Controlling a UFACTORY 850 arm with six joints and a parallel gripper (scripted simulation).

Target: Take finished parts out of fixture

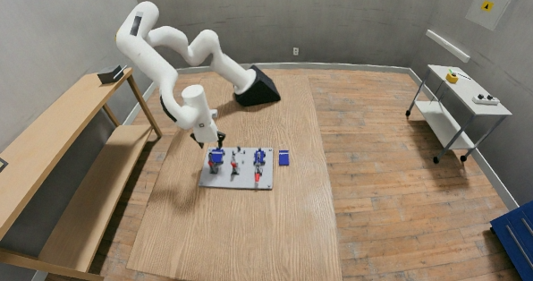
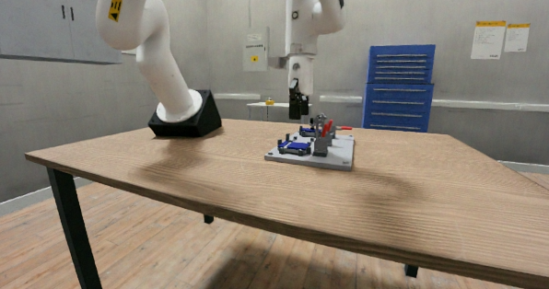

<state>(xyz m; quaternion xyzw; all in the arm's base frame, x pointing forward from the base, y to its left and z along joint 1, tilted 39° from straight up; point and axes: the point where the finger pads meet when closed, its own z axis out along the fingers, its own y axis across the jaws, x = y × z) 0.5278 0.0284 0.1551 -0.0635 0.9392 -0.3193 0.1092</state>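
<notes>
A grey fixture plate [image 1: 236, 168] lies on the wooden table and also shows in the exterior view [image 2: 313, 154]. A blue part [image 1: 216, 156] sits in its left station and another blue part [image 1: 258, 157] in its right station. The middle station [image 1: 234, 161] holds only its clamp. A third blue part [image 1: 283, 157] lies flat on the table just right of the plate. My gripper [image 1: 219, 138] is open and empty, and hangs above the far edge of the left station. In the exterior view the gripper [image 2: 297, 110] is well above the near blue part [image 2: 295, 145]. The slots are too small to make out.
Toggle clamps with red handles [image 2: 328, 128] stand on the plate. The arm's black base [image 1: 257, 88] is at the table's far end. A wooden bench [image 1: 67, 159] stands to the left, a wheeled cart [image 1: 456, 110] to the right, and a blue cabinet [image 2: 398, 87] by the wall.
</notes>
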